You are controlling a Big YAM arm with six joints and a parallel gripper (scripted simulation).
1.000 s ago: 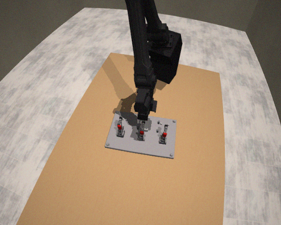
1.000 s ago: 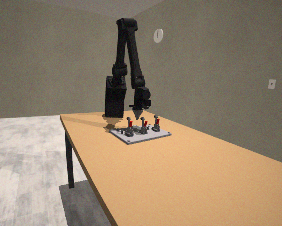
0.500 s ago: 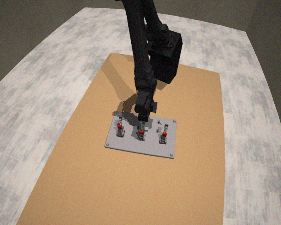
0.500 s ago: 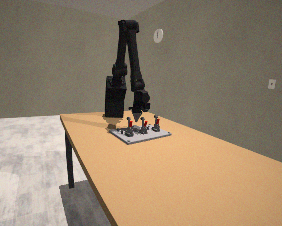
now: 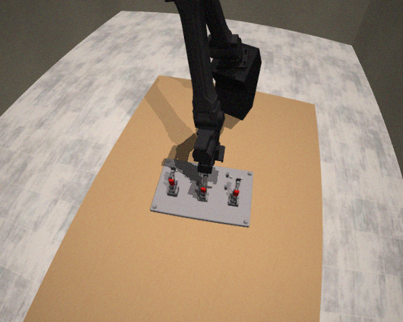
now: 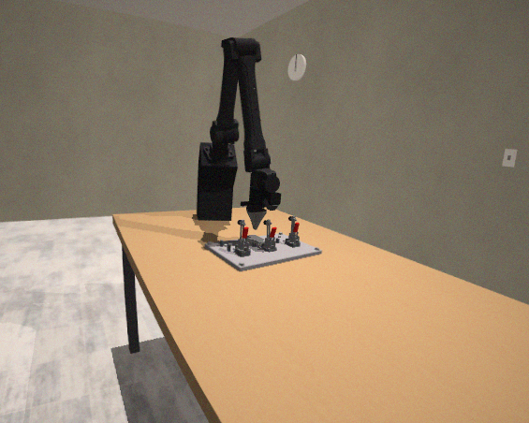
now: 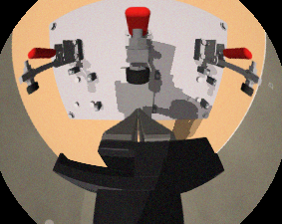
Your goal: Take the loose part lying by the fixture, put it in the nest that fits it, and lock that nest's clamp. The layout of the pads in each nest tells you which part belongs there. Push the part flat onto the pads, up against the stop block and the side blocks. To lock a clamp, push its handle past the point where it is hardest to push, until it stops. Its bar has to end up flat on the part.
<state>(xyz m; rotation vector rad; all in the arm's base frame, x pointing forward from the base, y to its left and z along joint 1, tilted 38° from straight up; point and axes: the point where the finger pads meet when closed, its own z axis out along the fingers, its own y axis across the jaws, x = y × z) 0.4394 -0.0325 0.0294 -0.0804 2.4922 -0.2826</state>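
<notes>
Jaws shut; grey shape beyond, perhaps part (image 7: 133, 96).

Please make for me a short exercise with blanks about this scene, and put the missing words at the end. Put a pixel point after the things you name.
1. The number of clamps (image 5: 202, 197) (image 6: 270, 244) (image 7: 138, 54) on the base plate (image 5: 200, 210) (image 6: 282, 258) (image 7: 101, 29) is ____.
2. The colour of their handles (image 5: 203, 189) (image 6: 273, 232) (image 7: 138, 19) is ____.
3. The grey part (image 6: 255, 240) (image 7: 133, 96) lies by the ____ clamp of the row.
4. The jaws are not open but ____.

Missing words: three; red; middle; shut.
</notes>
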